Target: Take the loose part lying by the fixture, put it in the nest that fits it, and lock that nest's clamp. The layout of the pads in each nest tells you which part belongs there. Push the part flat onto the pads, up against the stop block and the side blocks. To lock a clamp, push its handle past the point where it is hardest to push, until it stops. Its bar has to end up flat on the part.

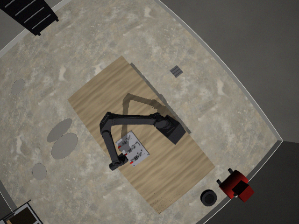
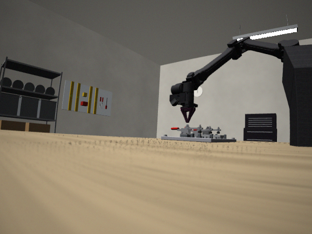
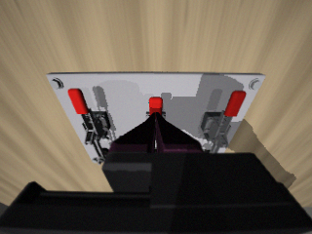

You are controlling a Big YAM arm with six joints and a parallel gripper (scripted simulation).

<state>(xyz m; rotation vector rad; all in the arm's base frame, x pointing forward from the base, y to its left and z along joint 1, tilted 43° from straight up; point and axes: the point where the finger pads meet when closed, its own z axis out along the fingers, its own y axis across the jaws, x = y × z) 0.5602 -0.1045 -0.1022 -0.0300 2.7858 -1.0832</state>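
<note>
The grey fixture plate (image 1: 145, 154) (image 2: 176, 138) (image 3: 180, 84) lies on the wooden table and carries three clamps with red handles. In the wrist view the left handle (image 3: 77, 100), middle handle (image 3: 155, 103) and right handle (image 3: 236, 103) point toward the plate's far edge. The nearest handle (image 2: 174, 128) lies about level in the exterior view. My gripper (image 2: 187, 122) (image 3: 155, 117) is shut and empty, a little above the clamps, near the middle handle. The fingers and wrist hide most of the middle clamp. Pads are too small to tell. I cannot make out any loose part.
The wooden table (image 1: 96, 96) extends on both sides of the fixture. The arm base (image 1: 172, 131) (image 2: 302, 100) stands at the table's edge, with the arm arching over to the fixture's outer side. The clamps stand up from the plate close under the fingertips.
</note>
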